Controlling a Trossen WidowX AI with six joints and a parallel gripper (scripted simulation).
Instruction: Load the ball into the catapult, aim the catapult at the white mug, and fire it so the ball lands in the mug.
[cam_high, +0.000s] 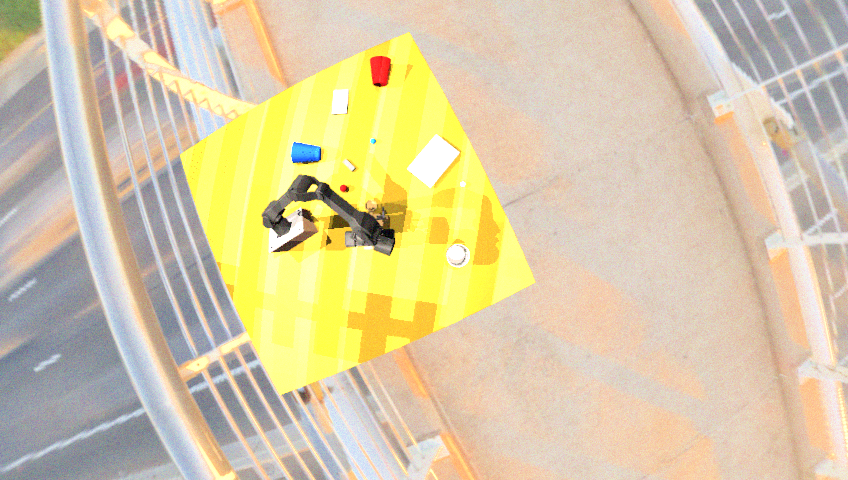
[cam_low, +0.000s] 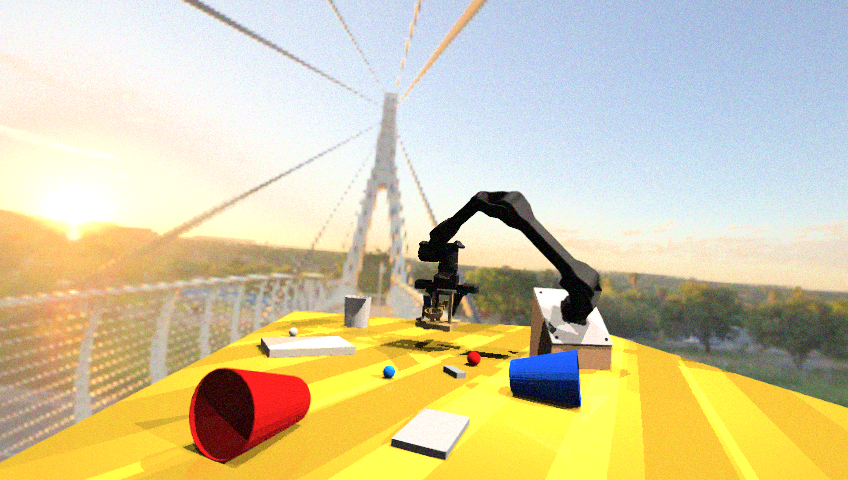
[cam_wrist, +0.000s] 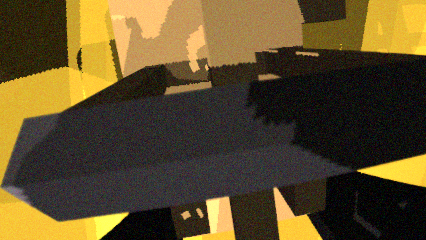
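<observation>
My gripper (cam_low: 441, 302) points down and is shut on the tan wooden catapult (cam_high: 371, 205) (cam_low: 437, 325) (cam_wrist: 250, 32). The catapult hangs a little above the table, with its shadow below. In the wrist view its dark crossbar (cam_wrist: 150, 150) fills the middle and hides much of the frame. A red ball (cam_high: 343, 188) (cam_low: 473, 358), a blue ball (cam_high: 373, 140) (cam_low: 388, 371) and a white ball (cam_high: 462, 184) (cam_low: 293, 331) lie on the table. The white mug (cam_high: 458, 255) (cam_low: 357, 312) stands upright. No ball can be made out in the catapult's cup.
A red cup (cam_high: 380, 70) (cam_low: 279, 398) and a blue cup (cam_high: 306, 152) (cam_low: 541, 377) lie on their sides. A large white slab (cam_high: 434, 160) (cam_low: 307, 346), a smaller slab (cam_high: 339, 101) (cam_low: 431, 433) and a small block (cam_high: 349, 165) (cam_low: 454, 371) lie on the yellow table (cam_high: 267, 309).
</observation>
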